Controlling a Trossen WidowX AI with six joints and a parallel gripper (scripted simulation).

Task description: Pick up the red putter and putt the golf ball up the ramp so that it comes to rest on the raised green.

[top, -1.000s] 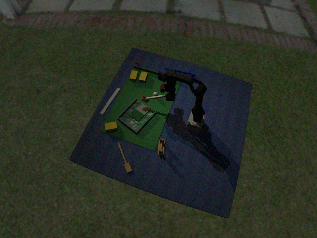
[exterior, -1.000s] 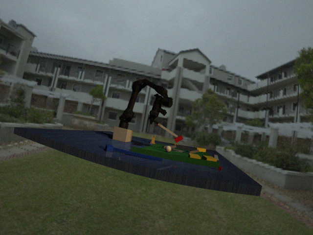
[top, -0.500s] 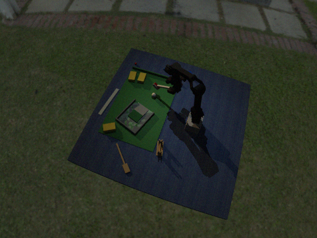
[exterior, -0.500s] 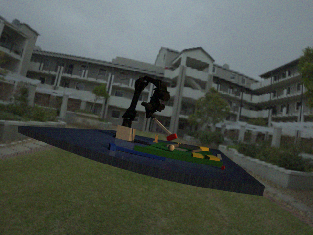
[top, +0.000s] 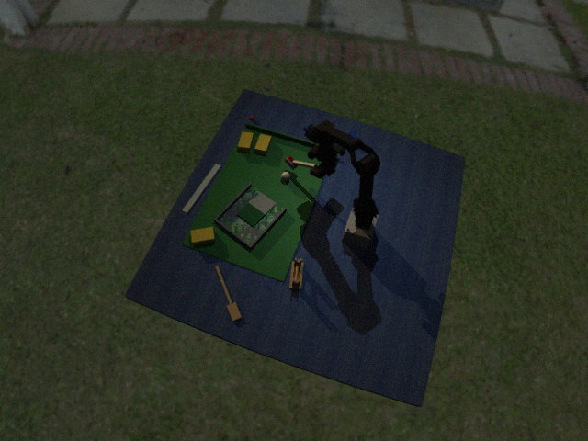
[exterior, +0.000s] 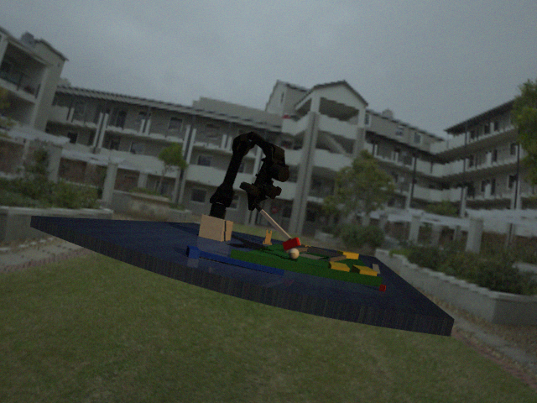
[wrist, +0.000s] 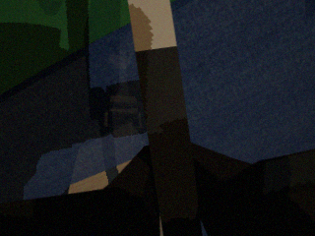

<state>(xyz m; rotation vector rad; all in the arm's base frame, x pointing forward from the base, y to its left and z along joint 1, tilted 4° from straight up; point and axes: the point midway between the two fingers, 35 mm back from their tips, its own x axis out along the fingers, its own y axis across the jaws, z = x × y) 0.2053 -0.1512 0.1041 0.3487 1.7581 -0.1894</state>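
My gripper (top: 320,167) (exterior: 256,207) (wrist: 164,150) is shut on the shaft of the red putter (top: 290,162) (exterior: 291,243) (wrist: 154,25). The pale shaft slants down and out from the fingers, and its red head is held raised off the mat. The white golf ball (top: 285,175) (exterior: 294,253) rests on the green mat (top: 228,173), close to the head. In the top view the head shows on the side of the ball away from the grey ramp (top: 264,201). The raised green (top: 251,215) adjoins the ramp, inside a dark-walled frame. Head and ball are outside the wrist view.
Yellow blocks (top: 245,141) (top: 263,144) (top: 202,235) lie on the mat. A green rail (top: 280,134) runs along its far edge. Around it are a white bar (top: 201,188), a wooden mallet (top: 233,310), a wooden stand (top: 297,275) (exterior: 268,238), a blue stick (exterior: 242,262) and a red cube (top: 251,117) (exterior: 382,287).
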